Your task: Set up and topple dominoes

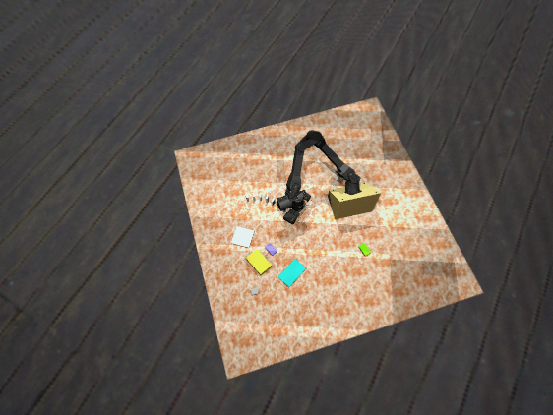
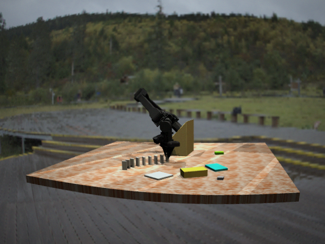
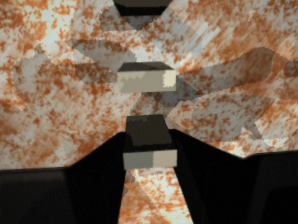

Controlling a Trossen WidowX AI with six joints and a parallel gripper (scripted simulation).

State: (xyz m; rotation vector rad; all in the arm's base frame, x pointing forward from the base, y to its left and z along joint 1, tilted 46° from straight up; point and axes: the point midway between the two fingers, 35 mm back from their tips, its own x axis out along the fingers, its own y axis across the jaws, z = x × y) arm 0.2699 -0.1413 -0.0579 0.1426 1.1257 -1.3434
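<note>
A row of several grey dominoes (image 1: pixel 258 199) (image 2: pixel 141 161) stands on the orange mottled table (image 1: pixel 344 315) (image 2: pixel 101 182). My gripper (image 2: pixel 167 156) (image 3: pixel 147 137) (image 1: pixel 291 215) is shut on a grey domino (image 3: pixel 148 142) and holds it upright, low over the table, at the row's end nearest the arm's base. In the wrist view the nearest standing domino (image 3: pixel 146 79) is just ahead of the held one, in line with it, and another domino (image 3: pixel 141 6) shows at the top edge. A small grey piece (image 1: pixel 254 291) (image 2: pixel 220 177) lies flat, far from the row.
The arm's tan base block (image 1: pixel 354 202) (image 2: pixel 185 139) stands behind the row's end. A white tile (image 1: pixel 242 236) (image 2: pixel 158 175), a yellow block (image 1: pixel 259 262) (image 2: pixel 194 172), a cyan tile (image 1: pixel 292 272) (image 2: pixel 216 167), a purple piece (image 1: pixel 271 249) and a green piece (image 1: pixel 364 249) (image 2: pixel 218 152) lie in front.
</note>
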